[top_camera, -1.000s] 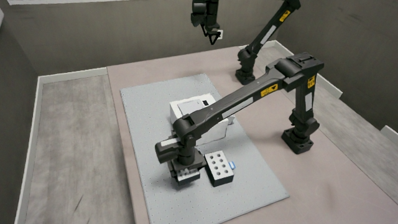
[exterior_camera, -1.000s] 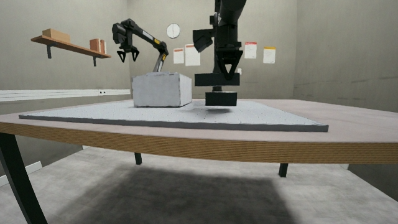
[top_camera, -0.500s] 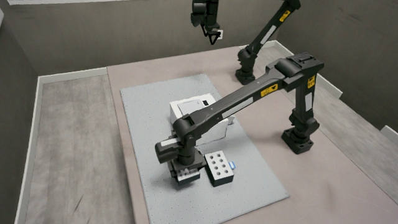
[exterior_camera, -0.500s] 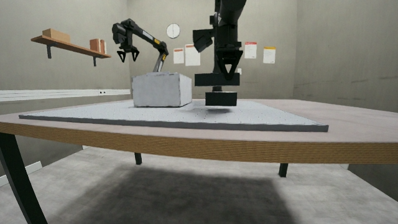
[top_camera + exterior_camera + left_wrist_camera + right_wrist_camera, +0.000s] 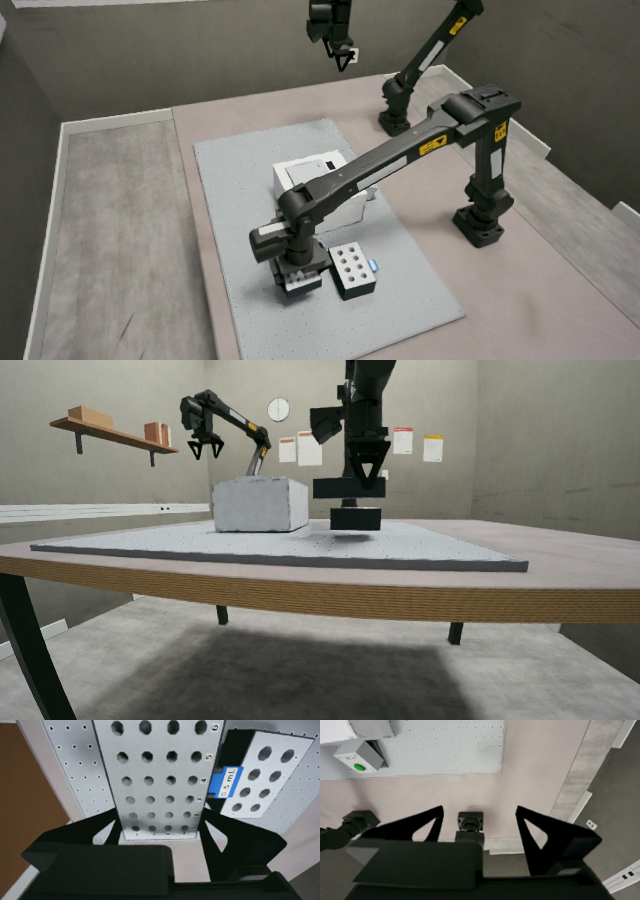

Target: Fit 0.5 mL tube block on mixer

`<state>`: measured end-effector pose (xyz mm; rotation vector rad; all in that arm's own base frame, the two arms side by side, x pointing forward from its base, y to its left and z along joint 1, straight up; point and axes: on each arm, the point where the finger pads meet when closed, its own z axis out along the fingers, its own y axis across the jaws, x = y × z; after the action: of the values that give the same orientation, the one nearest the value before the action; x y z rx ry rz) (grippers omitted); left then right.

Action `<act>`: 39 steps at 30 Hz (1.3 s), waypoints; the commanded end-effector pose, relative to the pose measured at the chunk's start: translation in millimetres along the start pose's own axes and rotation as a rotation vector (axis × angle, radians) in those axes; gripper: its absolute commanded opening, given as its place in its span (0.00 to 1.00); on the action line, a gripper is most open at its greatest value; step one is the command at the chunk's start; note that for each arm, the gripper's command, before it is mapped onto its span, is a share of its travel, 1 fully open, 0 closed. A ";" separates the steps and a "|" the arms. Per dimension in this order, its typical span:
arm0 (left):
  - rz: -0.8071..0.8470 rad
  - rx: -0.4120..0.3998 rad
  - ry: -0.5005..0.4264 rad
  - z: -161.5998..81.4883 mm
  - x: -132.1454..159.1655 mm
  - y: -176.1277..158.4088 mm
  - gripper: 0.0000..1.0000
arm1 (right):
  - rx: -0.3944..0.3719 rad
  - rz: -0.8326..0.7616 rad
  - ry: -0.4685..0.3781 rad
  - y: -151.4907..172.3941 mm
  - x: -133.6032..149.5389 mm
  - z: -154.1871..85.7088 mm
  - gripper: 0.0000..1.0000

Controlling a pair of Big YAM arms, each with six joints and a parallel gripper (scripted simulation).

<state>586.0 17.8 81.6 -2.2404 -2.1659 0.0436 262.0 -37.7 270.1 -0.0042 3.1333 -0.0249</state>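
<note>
block for 0.5 ml tubes (image 5: 303, 288) (image 5: 325, 488) (image 5: 160, 769) is raised above the perforated board (image 5: 260, 320) (image 5: 200, 549) (image 5: 76, 764) (image 5: 453, 752), its marked lever (image 5: 227, 782) facing the other block (image 5: 353, 272) (image 5: 355, 520) (image 5: 257, 772). left gripper (image 5: 300, 277) (image 5: 369, 482) (image 5: 160, 810) pinches it across its width; right gripper (image 5: 342, 67) (image 5: 206, 456) (image 5: 480, 807) is spread wide, well apart.

caution: a low sideways transfer may strike the other block with the lever. clearance to the mixer (image 5: 306, 171) (image 5: 250, 505) (image 5: 334, 730) also requires checking. uneven fingertip contact may let the block pivot, causing its rear edge to miss the lip; pressing the front down unhooked would probably prevent latching. the plate and lip cannot be made out.
</note>
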 end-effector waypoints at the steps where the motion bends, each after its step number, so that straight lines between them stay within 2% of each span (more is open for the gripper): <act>1: -0.005 -0.140 0.006 -59.5 3.9 39.6 0.00 | 0.008 0.013 -0.062 -1.7 -12.6 -29.8 1.00; 25: -0.007 -0.142 0.005 -61.2 4.3 39.1 0.00 | -0.001 0.011 0.016 1.1 4.6 0.6 1.00; 33: 0.000 -0.160 0.002 -92.6 -15.5 24.0 0.00 | -0.002 0.011 0.023 1.4 6.7 3.4 1.00; 39: -0.008 -0.166 0.001 -106.6 -18.7 14.9 0.00 | 0.001 0.011 -0.004 0.6 1.1 -6.3 1.00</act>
<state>582.3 3.8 102.8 -2.2507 -2.1700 0.0257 260.6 -37.5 268.3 -0.0043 3.1393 -0.0237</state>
